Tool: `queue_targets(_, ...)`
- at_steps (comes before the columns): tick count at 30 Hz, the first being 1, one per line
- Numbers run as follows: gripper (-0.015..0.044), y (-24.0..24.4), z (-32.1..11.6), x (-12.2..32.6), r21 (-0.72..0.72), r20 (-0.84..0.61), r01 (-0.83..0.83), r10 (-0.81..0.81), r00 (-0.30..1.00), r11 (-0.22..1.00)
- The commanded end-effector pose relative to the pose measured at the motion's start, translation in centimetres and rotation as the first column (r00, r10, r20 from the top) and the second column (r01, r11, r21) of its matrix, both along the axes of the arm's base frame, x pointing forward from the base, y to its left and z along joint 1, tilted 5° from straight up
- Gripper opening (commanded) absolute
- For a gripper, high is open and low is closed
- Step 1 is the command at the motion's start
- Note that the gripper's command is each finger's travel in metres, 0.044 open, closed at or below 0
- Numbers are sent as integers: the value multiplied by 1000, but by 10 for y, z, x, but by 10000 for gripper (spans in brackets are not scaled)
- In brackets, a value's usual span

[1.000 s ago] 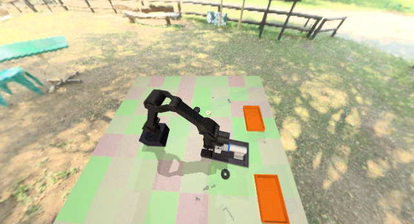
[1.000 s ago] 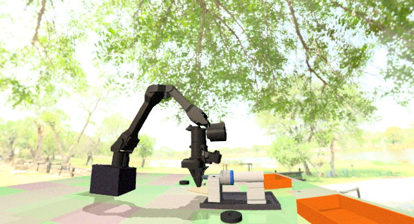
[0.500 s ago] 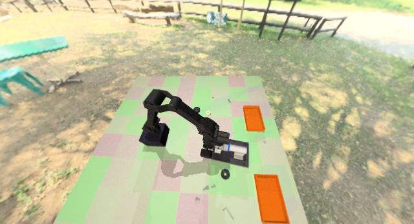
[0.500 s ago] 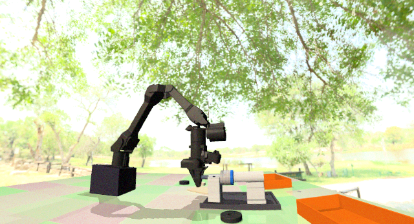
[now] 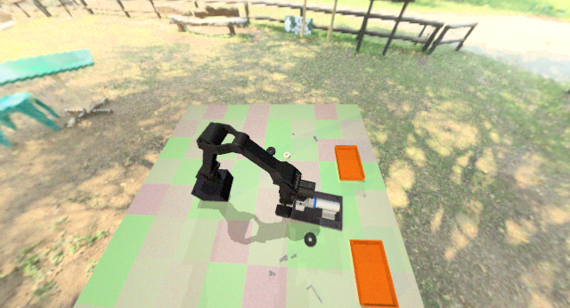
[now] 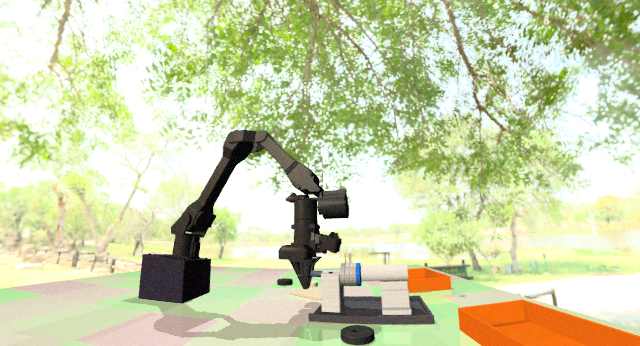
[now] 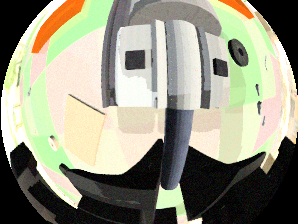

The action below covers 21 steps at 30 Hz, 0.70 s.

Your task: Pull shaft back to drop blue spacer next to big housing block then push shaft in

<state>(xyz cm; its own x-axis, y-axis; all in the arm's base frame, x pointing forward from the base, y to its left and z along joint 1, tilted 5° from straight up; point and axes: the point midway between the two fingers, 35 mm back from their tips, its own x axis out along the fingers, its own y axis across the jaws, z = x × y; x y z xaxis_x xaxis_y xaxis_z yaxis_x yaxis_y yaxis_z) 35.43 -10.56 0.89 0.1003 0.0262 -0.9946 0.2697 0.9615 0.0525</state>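
Observation:
My gripper (image 5: 291, 204) (image 6: 305, 285) (image 7: 166, 143) is shut on the dark grey shaft (image 6: 316, 273) (image 7: 177, 160), on the end that sticks out of the small white post (image 6: 331, 293). The blue spacer (image 5: 315, 202) (image 6: 358, 274) stands upright in line with the shaft, against the left end of the big white housing block (image 5: 329, 205) (image 6: 384, 272). Pale spacers (image 6: 346, 274) sit beside it, between post and blue spacer. The part of the shaft inside the spacers and housing is hidden. In the wrist view the blue spacer does not show.
The fixture stands on a dark base (image 5: 339, 225) (image 6: 425, 317). A black ring (image 5: 308, 241) (image 6: 357, 334) (image 7: 238, 52) lies near its front side. Two orange trays (image 5: 349, 163) (image 5: 374, 273) stand towards the right edge. Small screws, an L-shaped key (image 5: 314, 294) and another black ring (image 5: 271, 149) lie around.

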Motion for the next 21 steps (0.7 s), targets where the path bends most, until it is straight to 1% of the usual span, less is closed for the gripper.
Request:
queue_targets(1,0,0,0,-1,2,-2,-2,2,1000,1000)
queue_targets(21,0,1,-1,-3,2,-2,-2,2,1000,1000)
